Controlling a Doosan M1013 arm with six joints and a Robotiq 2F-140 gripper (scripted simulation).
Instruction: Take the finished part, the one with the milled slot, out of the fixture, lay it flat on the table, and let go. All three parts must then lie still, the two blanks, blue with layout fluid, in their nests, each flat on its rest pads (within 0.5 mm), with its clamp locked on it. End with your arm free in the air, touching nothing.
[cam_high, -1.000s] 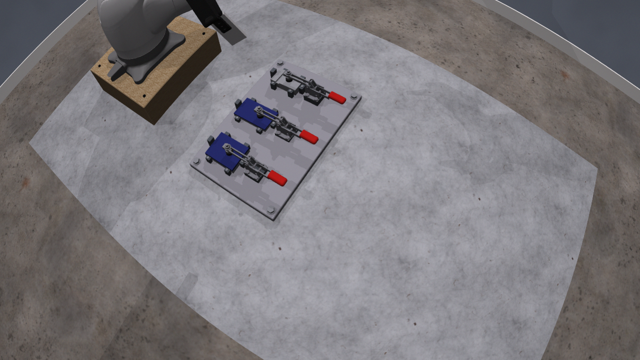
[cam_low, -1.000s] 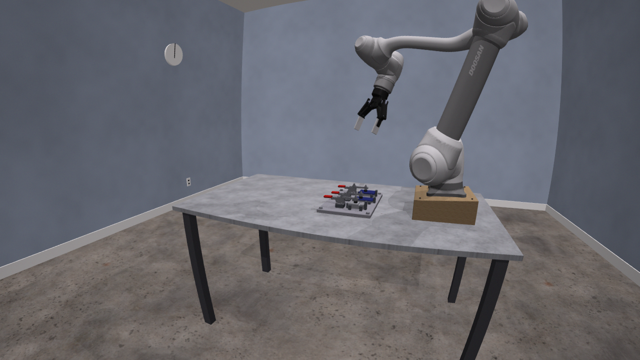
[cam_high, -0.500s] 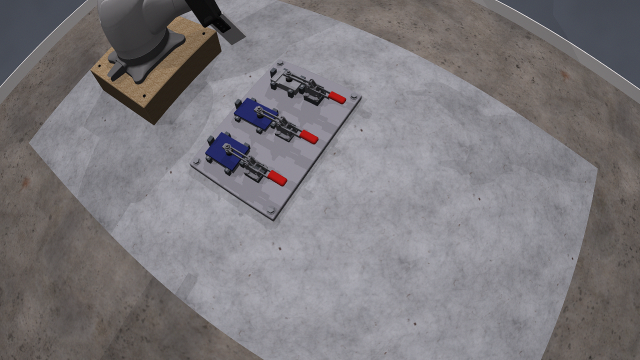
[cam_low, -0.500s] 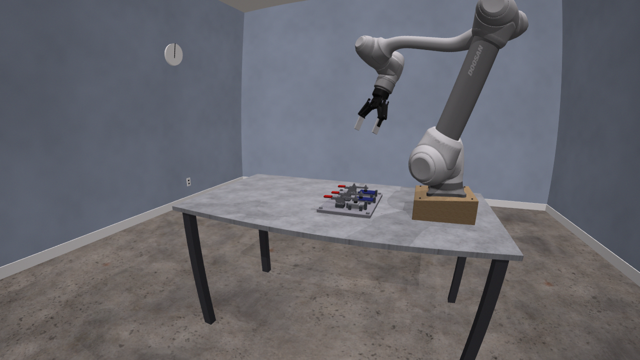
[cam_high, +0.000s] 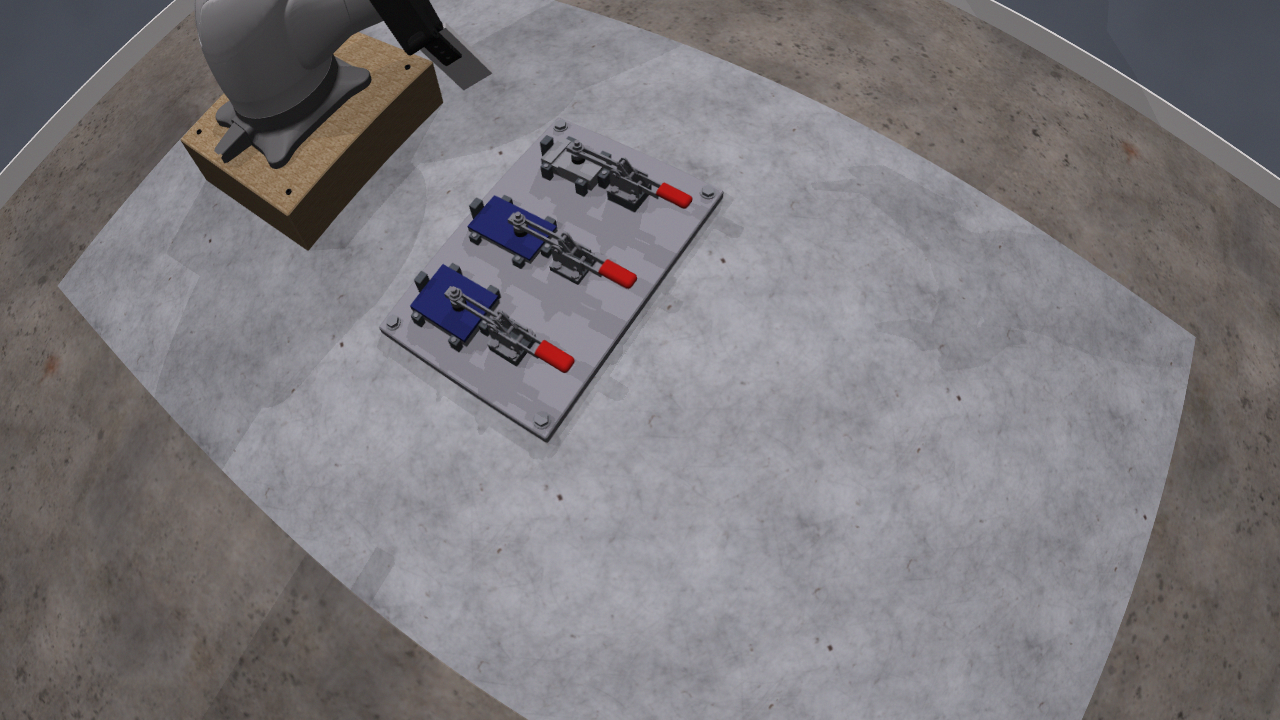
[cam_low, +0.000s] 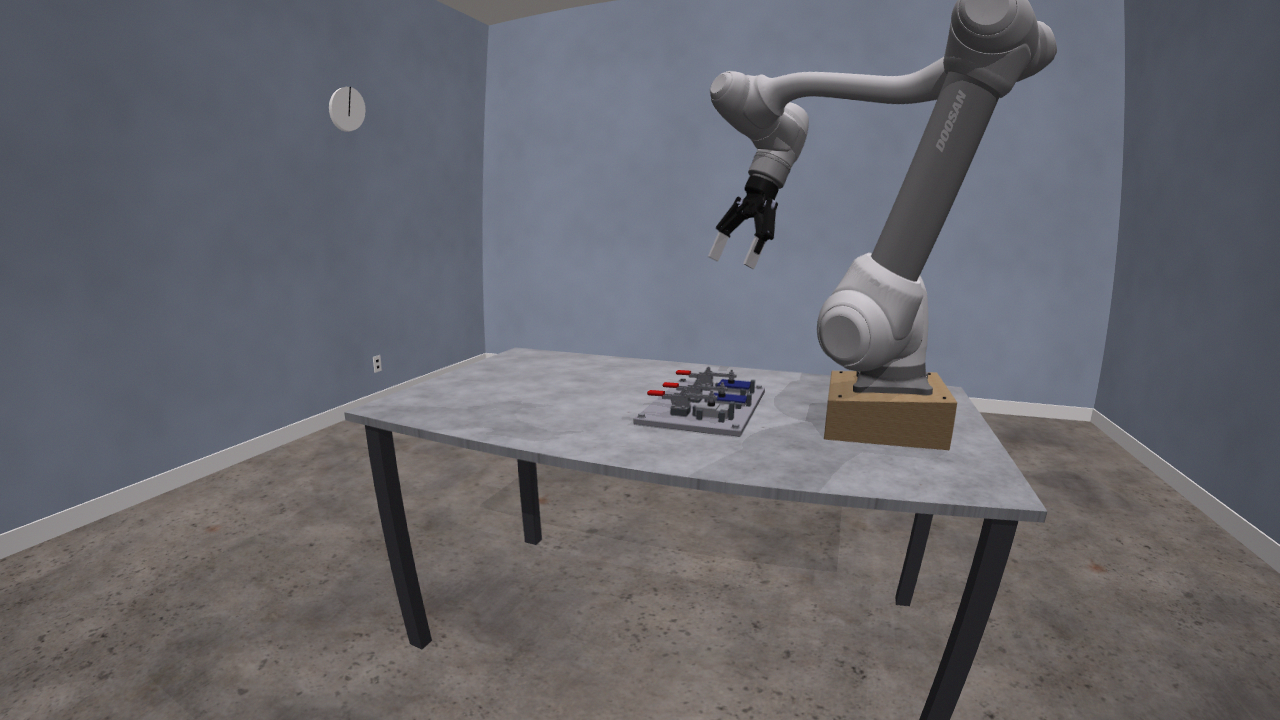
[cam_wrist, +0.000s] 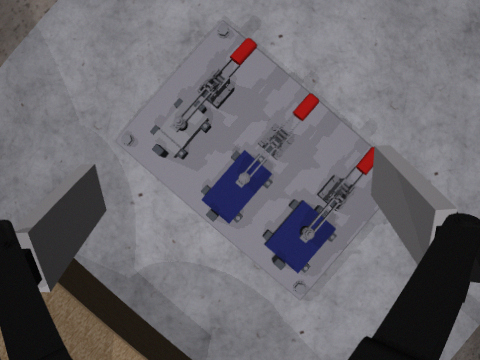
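A grey fixture plate lies on the table with three nests and three toggle clamps with red handles. The far nest holds the grey finished part, also in the wrist view, under its clamp. The two blue blanks sit in the middle and near nests with clamp arms across them; they show in the wrist view too. My gripper hangs high above the plate, open and empty; its fingers frame the wrist view.
The arm's wooden base block stands at the table's back left, close to the fixture plate. The clamps' red handles point away from the base. The table edge runs along the front.
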